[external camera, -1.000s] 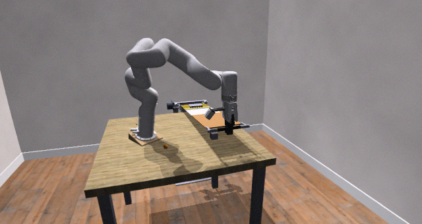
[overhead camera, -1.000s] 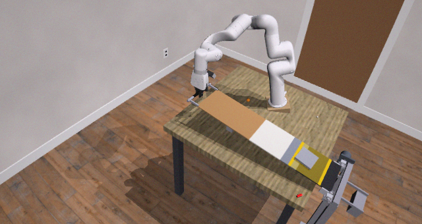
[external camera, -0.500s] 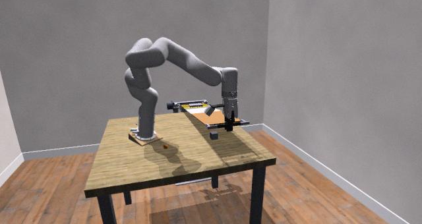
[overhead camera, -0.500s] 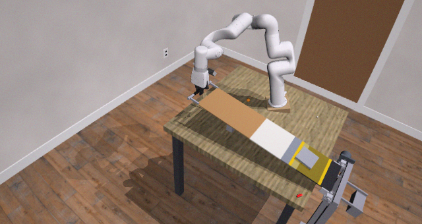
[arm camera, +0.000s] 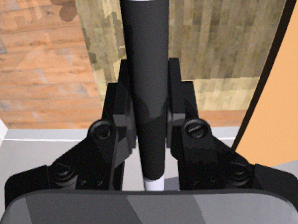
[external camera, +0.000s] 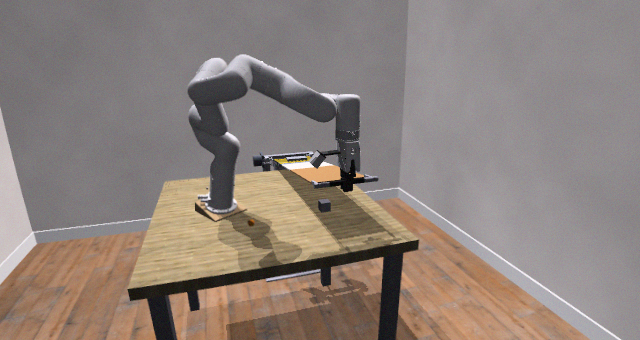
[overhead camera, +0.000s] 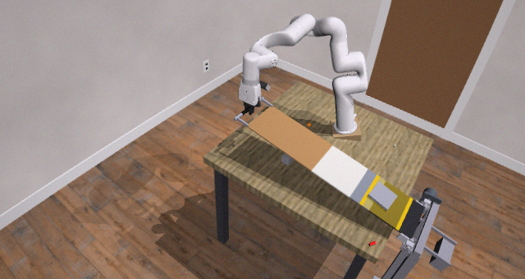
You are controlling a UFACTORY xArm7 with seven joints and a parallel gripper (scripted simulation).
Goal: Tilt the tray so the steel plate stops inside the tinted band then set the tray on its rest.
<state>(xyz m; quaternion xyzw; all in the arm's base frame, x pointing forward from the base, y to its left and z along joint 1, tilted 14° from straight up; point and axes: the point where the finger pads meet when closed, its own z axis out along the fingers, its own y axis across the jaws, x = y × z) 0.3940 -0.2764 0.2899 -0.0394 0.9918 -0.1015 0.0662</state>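
The long tray (overhead camera: 287,133) (external camera: 320,172) (arm camera: 276,116) has a brown, a white and a grey stretch, then a tinted band (overhead camera: 394,212) between two yellow lines. Its handle end is lifted above the table, so the bed slopes down to the far pivot. The grey steel plate (overhead camera: 382,195) lies flat in the tinted band, with its upper edge close to the nearer yellow line; I cannot tell whether it touches that line. My gripper (overhead camera: 248,112) (external camera: 348,180) (arm camera: 150,78) is shut on the tray's handle bar (arm camera: 148,63). A small grey block, the rest (overhead camera: 286,159) (external camera: 324,205), stands on the table under the tray.
The wooden table (overhead camera: 402,156) (external camera: 200,250) carries the arm's base (overhead camera: 345,127) (external camera: 220,207) and a small orange ball (overhead camera: 308,125) (external camera: 251,222). A grey pivot stand (overhead camera: 418,234) holds the tray's far end past the table edge. A small red marker (overhead camera: 372,243) lies near that corner.
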